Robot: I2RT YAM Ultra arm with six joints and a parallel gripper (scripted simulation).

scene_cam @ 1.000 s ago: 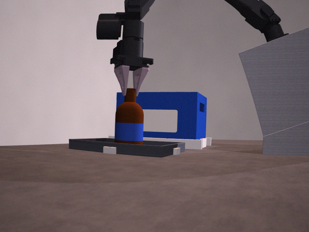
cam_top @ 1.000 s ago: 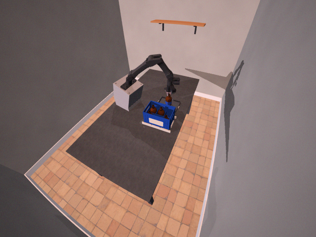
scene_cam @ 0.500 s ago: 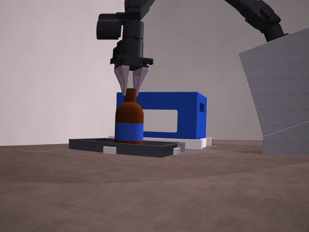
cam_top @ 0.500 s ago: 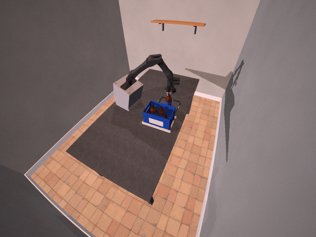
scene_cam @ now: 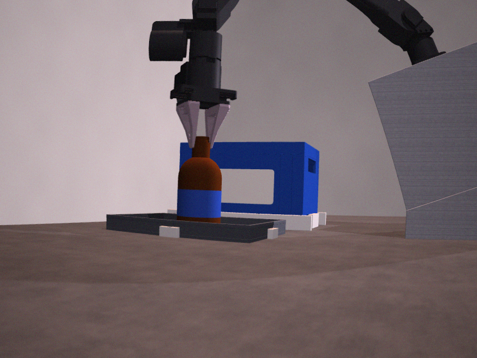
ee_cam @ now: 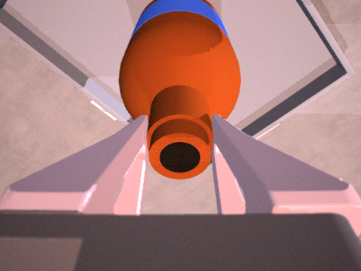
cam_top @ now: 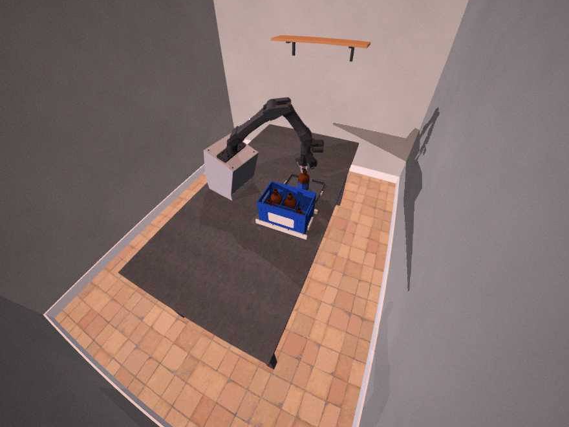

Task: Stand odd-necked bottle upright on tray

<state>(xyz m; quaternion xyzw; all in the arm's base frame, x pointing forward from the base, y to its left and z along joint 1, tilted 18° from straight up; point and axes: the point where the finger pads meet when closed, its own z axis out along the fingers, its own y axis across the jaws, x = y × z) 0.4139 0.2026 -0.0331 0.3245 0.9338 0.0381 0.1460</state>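
Bottle (cam_top: pixel 303 180) (scene_cam: pixel 199 179) (ee_cam: pixel 180 68) upright (long axis vertical), mouth up, neck in claw (cam_top: pixel 304 167) (scene_cam: pixel 201 145) (ee_cam: pixel 180 126), above tray (cam_top: pixel 324 186) (scene_cam: pixel 198 230) (ee_cam: pixel 303 101)

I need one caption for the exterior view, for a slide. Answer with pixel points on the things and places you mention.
Gripper (cam_top: pixel 304 167) (scene_cam: pixel 201 146) (ee_cam: pixel 180 126) closed on the neck of an upright brown bottle (cam_top: pixel 303 179) (scene_cam: pixel 199 177) (ee_cam: pixel 180 64) in the dark tray (cam_top: pixel 322 186) (scene_cam: pixel 206 231) (ee_cam: pixel 312 94), blue crate (cam_top: pixel 309 214) (scene_cam: pixel 292 183) behind.

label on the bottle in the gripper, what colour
Blue label; it shows best in the exterior view.
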